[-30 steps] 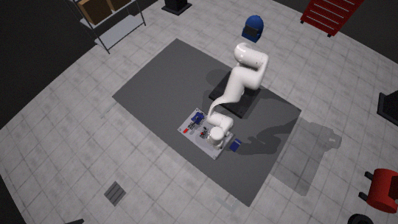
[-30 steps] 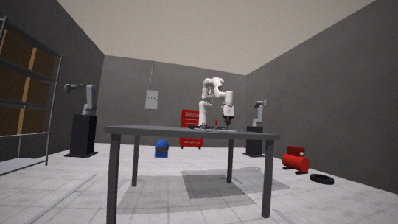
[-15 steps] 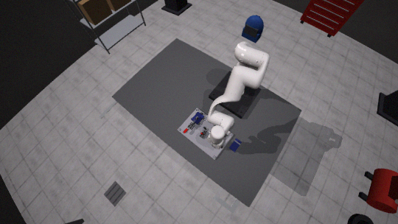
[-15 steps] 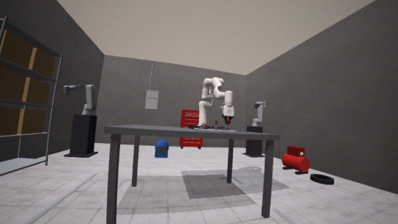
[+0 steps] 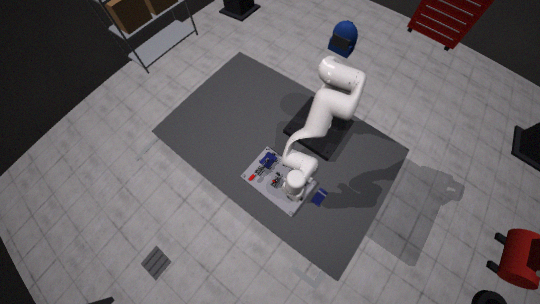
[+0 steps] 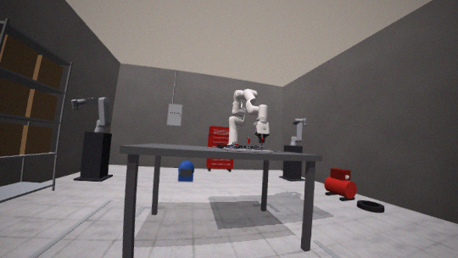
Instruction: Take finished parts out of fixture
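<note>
Clearly the fingers are clamped on something small; the gripper (image 6: 261,138) hangs just above the fixture plate (image 5: 297,206), and from its place I judge that it holds a finished part, though the thing itself is too small to name with certainty. In the top view the wrist covers the fingers completely, so the held thing cannot be seen there.

Going outward, the plate lies a little below the middle of the frame, long axis running from upper left to lower right. At its upper left end one blue piece (image 5: 268,160) sits in its place on the plate; a red clamp handle (image 5: 256,173) is just beside it. Whether that piece is the blank, I cannot tell.

Just off the plate's right edge, a blue part (image 5: 318,195) lies flat on the table (image 5: 210,115). This is the relation that matters: free table surface lies to the right of the fingers, near this part. I judge the next move goes right and then down.
</note>
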`<state>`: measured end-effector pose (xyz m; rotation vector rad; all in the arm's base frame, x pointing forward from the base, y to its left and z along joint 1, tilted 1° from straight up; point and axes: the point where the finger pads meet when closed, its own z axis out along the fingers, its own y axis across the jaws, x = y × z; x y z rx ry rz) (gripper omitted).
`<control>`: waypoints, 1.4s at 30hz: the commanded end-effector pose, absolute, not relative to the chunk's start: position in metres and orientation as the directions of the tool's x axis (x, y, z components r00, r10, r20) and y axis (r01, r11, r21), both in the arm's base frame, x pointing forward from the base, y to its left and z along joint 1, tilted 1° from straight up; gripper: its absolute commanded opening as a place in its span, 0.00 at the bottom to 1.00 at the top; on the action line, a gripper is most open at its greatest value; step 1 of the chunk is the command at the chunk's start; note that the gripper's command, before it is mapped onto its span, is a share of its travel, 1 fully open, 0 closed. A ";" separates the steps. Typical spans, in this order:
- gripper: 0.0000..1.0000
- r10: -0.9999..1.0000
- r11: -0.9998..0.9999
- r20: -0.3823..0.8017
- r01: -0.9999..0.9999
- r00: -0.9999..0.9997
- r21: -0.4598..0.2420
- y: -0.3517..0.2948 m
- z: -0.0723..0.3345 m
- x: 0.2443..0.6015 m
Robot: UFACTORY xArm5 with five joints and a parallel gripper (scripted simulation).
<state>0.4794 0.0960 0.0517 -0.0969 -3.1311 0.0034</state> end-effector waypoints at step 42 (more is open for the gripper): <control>0.00 0.062 0.998 0.008 0.062 -0.998 -0.002 0.096 0.052 0.475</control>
